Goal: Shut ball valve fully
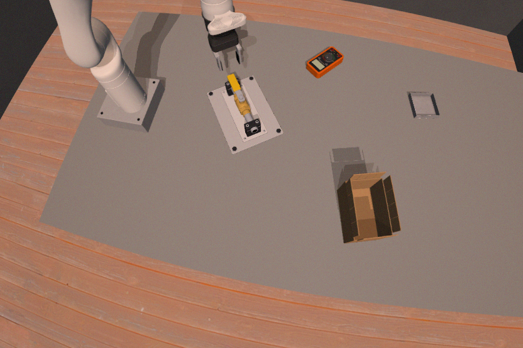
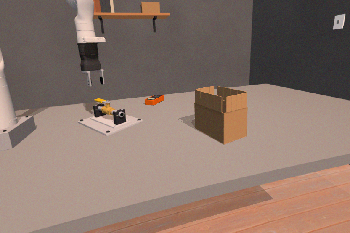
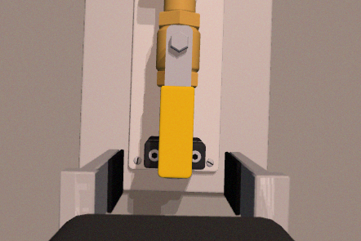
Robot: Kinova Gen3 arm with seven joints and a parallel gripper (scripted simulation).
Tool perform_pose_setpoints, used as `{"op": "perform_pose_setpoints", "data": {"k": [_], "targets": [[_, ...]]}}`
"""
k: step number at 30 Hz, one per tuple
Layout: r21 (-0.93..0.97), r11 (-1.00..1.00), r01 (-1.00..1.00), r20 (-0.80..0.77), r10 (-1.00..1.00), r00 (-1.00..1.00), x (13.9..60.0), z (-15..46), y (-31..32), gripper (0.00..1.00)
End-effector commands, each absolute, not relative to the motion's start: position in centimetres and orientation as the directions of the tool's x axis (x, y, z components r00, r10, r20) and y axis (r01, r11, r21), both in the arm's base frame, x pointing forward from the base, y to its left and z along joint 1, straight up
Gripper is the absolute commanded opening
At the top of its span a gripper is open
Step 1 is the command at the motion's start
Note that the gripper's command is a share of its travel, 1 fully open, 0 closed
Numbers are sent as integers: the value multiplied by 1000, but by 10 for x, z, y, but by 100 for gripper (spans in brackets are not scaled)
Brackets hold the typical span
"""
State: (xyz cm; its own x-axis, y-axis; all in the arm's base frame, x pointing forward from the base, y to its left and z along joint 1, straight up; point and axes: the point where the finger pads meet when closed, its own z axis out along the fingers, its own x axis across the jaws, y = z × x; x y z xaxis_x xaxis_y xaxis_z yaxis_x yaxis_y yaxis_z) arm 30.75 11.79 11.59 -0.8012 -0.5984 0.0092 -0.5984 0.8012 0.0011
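A brass ball valve (image 1: 241,103) with a yellow lever handle (image 1: 232,81) is mounted on a white base plate (image 1: 244,112) on the grey table. The handle lies in line with the pipe, as the wrist view shows (image 3: 176,131). My gripper (image 1: 227,59) hangs open and empty some way above the handle's free end; it also shows in the exterior view (image 2: 95,78), above the valve (image 2: 108,110). In the wrist view the fingers stand wide on either side of the handle's tip, well above it.
An orange multimeter (image 1: 324,61) lies to the right behind the valve. A shallow grey tray (image 1: 422,103) sits at the far right. An open cardboard box (image 1: 368,206) stands at the front right. The arm's base (image 1: 127,103) stands left of the valve.
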Motion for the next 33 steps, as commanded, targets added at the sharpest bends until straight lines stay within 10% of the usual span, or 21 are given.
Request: {"op": "perform_pose_setpoints", "data": {"k": [1,2,33], "targets": [[2,808,-589,-2,-589,-808,308,117,118,100],[2,808,-589,-3,-589,-808,309,118,118,0],[2,808,-589,-3,-589,-808,309,118,119,0]]}}
